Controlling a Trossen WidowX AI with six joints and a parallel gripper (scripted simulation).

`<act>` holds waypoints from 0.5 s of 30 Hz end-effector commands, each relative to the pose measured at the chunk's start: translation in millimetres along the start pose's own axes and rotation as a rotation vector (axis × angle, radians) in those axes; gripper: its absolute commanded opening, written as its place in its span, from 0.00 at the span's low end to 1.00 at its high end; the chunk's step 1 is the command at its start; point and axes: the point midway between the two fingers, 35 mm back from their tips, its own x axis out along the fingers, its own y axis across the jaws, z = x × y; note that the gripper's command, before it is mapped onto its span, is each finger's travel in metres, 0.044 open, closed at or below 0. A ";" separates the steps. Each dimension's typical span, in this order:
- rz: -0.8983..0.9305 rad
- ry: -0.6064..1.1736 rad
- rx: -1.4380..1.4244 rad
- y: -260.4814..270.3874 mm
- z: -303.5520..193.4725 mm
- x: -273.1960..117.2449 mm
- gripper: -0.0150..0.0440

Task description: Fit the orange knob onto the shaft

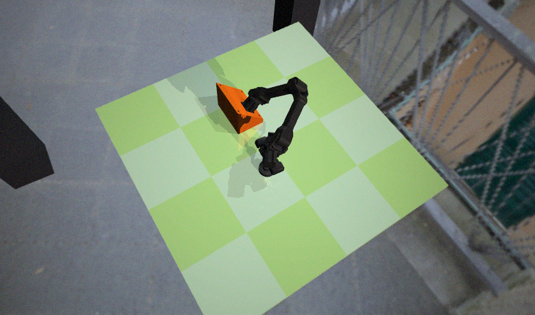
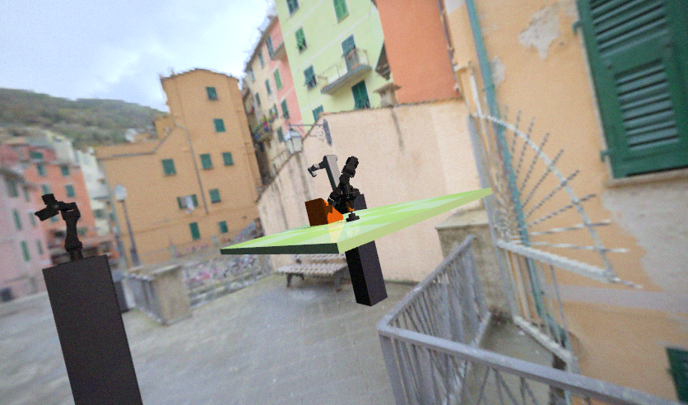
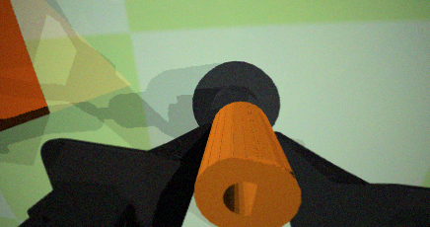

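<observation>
In the wrist view my gripper (image 3: pixel 241 133) is shut on the orange knob (image 3: pixel 247 152), a ribbed cylinder held between the two dark fingers. Its near end faces the camera and shows the D-shaped hole (image 3: pixel 240 197). The far end of the knob points at the middle of the dark round pedestal (image 3: pixel 258 83), which lies on a pale square of the table. The knob hides the shaft, so I cannot tell whether it touches it. In the top and exterior views the arm (image 1: pixel 297 101) (image 2: pixel 342 193) reaches down beside a big orange block; the knob and pedestal are hidden there.
A large orange wedge-shaped block (image 1: pixel 234 105) (image 2: pixel 317 211) (image 3: pixel 15 68) stands close to the left of the gripper, with a pale yellow see-through shape (image 3: pixel 74 73) beside it. The green checkered table (image 1: pixel 320 203) (image 2: pixel 387 216) ends at open edges; a metal railing (image 1: pixel 438 156) runs to the right.
</observation>
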 end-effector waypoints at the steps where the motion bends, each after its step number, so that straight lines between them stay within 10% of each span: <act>1: -0.007 0.002 -0.010 -1.4 0.1 -4.4 0.25; 15: -0.007 0.003 -0.219 4.0 1.4 -3.1 0.25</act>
